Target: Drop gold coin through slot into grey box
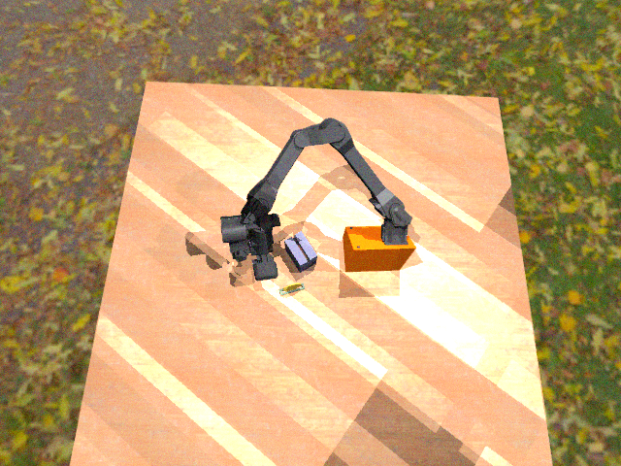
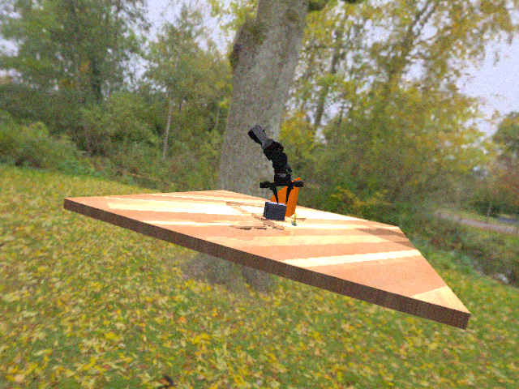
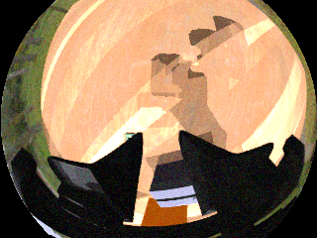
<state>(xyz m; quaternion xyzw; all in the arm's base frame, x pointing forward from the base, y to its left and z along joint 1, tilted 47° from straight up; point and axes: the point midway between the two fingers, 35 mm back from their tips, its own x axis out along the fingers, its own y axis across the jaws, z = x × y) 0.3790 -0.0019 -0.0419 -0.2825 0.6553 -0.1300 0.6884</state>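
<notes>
The gold coin [image 1: 292, 288] [image 2: 294, 216] stands on edge in its small holder [image 1: 282, 292] [image 2: 293, 224] [image 3: 130, 135]. The coin cannot be made out in the wrist view. The closed grey box [image 1: 294, 250] [image 2: 274, 211] [image 3: 170, 174] looks bluish, with a dark slot across its lid, and stands between the holder and the arm's base. My gripper [image 1: 265, 242] [image 2: 282, 203] [image 3: 160, 135] is open, pointing down above the table beside the box. Nothing shows between its fingers. Its fingertips are hidden in the top view.
The orange block [image 1: 371, 260] [image 2: 292, 198] [image 3: 163, 213] under the arm's base stands to the right of the box in the top view. The arm arches high behind the box. Its shadow falls on the wooden table [image 1: 200, 376] [image 2: 335, 251] [image 3: 99, 74].
</notes>
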